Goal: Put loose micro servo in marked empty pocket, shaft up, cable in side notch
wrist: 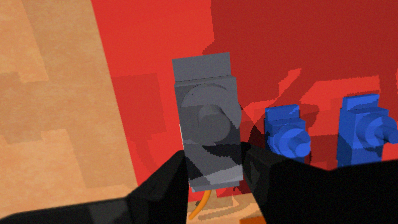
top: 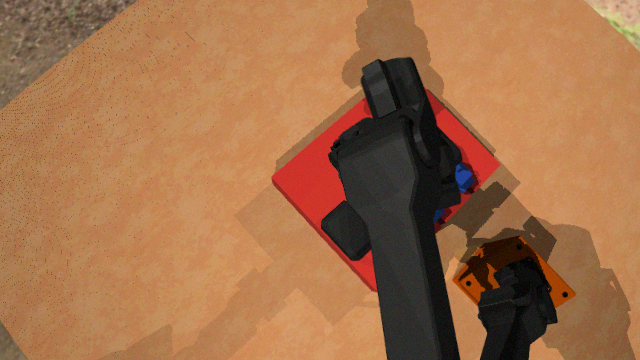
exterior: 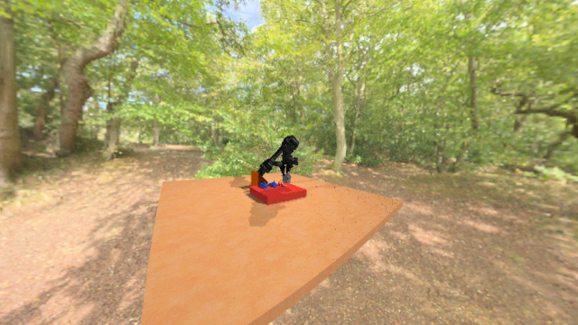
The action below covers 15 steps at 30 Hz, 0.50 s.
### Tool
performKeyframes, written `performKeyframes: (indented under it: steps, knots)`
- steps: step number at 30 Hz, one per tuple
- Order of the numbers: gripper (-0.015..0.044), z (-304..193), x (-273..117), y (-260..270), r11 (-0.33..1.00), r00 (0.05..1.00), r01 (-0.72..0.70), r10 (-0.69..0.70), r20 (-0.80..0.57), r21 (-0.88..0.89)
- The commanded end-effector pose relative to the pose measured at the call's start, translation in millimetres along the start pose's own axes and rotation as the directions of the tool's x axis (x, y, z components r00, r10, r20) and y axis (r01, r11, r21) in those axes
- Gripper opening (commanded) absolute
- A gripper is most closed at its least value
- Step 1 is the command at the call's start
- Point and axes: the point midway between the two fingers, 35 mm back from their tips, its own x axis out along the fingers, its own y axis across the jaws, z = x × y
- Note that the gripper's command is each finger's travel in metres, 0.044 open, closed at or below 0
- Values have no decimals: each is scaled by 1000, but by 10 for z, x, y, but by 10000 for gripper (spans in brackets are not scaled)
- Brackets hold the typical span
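Observation:
The loose grey micro servo [wrist: 207, 125] [exterior: 286, 179] is held upright above the red deck [top: 310, 175] [exterior: 271, 196] [wrist: 150, 30]. Its round output shaft faces up toward the wrist camera. My gripper [wrist: 211, 153] [exterior: 286, 173] is shut on the servo, one finger on each side near its cable end. The orange cable [wrist: 201, 204] leaves that end and runs toward the bottom of the wrist view. In the top view the arm hides the servo and fingertips. I cannot make out the marked pocket or its side notch.
Two blue servos [wrist: 287, 135] [wrist: 362, 130] stand on the deck, to the right of the held servo in the wrist view. An orange plate [top: 561, 295] [exterior: 255, 178] with dark holes stands beside the deck, near the lower part of the arm.

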Motion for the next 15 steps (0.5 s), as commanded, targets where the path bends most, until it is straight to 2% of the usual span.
performKeyframes:
  steps: [1,9,15]
  knots:
    - [0,-165,-10,1,1000,1000,4,-4,2,-4]
    - [0,-535,-7,-2,1000,1000,4,-4,0,-2]
    - [0,-563,19,-3,1000,1000,4,-4,0,-2]
